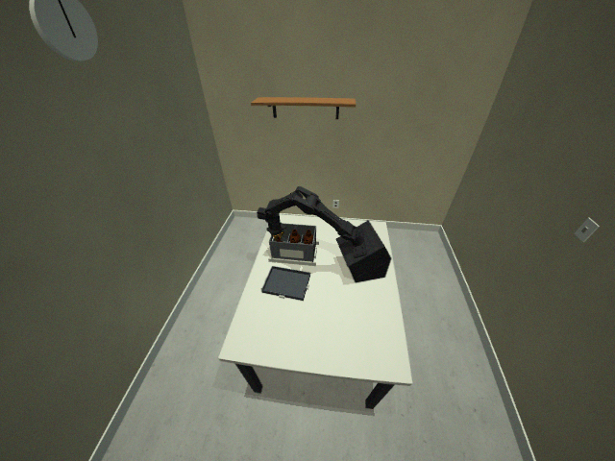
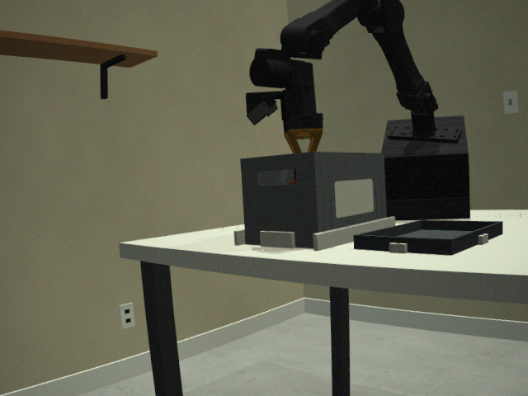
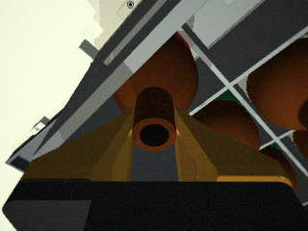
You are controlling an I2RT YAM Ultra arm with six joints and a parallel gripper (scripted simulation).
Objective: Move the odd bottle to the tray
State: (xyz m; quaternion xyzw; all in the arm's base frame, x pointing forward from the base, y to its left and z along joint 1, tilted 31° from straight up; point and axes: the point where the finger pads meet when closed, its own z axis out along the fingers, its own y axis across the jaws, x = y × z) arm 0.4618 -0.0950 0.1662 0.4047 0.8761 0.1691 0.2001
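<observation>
The dark grey crate (image 1: pixel 273 252) (image 2: pixel 277 209) (image 3: pixel 96 101) stands upright on the table. My gripper (image 1: pixel 277 234) (image 2: pixel 304 149) (image 3: pixel 154 115) points down into its left front compartment, as seen in the top view. It is shut on the neck of a brown bottle (image 3: pixel 168 72), just below the opening. That bottle is upright in its compartment. Two more brown bottles (image 1: pixel 294 236) (image 1: pixel 308 236) stand in the front row. The wrist view shows other bottles (image 3: pixel 226 120) (image 3: pixel 276 87) beyond thin dividers; their necks are mostly hidden. The black tray (image 1: pixel 286 283) (image 2: pixel 370 243) holds nothing.
A low pale strip (image 1: pixel 291 261) (image 2: pixel 354 233) runs along the crate's front foot, between crate and tray. Small pale blocks (image 2: pixel 277 238) (image 2: pixel 398 247) stand against the crate and the tray. The black arm base (image 1: pixel 364 253) (image 2: pixel 426 183) stands to the right of the crate.
</observation>
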